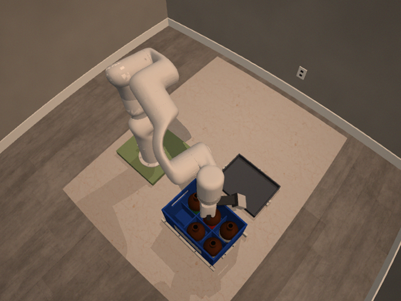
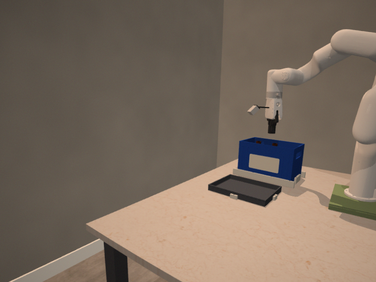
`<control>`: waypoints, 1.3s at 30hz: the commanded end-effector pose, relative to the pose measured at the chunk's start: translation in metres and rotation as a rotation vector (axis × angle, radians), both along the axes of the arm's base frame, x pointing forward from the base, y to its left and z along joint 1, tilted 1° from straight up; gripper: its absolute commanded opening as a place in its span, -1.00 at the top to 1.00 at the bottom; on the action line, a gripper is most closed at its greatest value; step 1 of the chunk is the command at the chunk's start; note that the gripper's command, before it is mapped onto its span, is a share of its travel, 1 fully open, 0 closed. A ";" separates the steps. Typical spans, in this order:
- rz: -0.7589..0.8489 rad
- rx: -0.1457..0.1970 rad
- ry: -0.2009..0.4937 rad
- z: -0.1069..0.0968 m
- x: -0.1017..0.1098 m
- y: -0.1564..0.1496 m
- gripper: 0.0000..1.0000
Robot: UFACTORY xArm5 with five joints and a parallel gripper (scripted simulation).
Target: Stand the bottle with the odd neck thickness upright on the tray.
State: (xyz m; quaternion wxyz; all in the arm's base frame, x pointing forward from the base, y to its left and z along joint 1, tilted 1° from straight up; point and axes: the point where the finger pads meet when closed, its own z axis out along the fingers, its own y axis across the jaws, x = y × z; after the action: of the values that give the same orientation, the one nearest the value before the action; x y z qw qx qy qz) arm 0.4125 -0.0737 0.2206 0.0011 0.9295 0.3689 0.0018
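Blue plastic crate, boxy, ribbed walls, inner dividers forming six cells, pale label panel on the long side, handle cutout on the short end. It sits on a pale flat holder with small corner tabs. Five brown bottles stand in the cells, round glossy shoulders and dark mouths: one at the far cell, partly under the wrist; one in the middle, mostly covered by the wrist; three more toward the near end. One corner cell holds no bottle. Neck thickness differences too small to tell from either view, so the odd bottle cannot be picked out. In the exterior view only two dark bottle tops peek over the crate rim.

Tray: flat dark grey rectangle, low raised rim, matte, with small pale clips on its edges. It lies just beside the crate, nothing on it.

Gripper: black fingers pressed together, nothing between them, pointing straight down, hanging above the crate and apart from the bottle tops. A small white box on a thin black stalk sticks out sideways from the wrist.

Arm smooth off-white, rounded links, on a green square base plate. Table top beige marble-look, faint veins, dark leg. Wood-plank floor, grey walls, white baseboard.
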 end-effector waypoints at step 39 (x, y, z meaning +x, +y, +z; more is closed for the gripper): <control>-0.004 0.000 -0.006 0.002 0.002 0.027 -0.30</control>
State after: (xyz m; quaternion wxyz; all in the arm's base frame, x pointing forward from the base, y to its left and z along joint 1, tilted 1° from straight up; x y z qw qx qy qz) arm 0.4134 -0.0467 0.2212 0.0016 0.9302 0.3669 0.0030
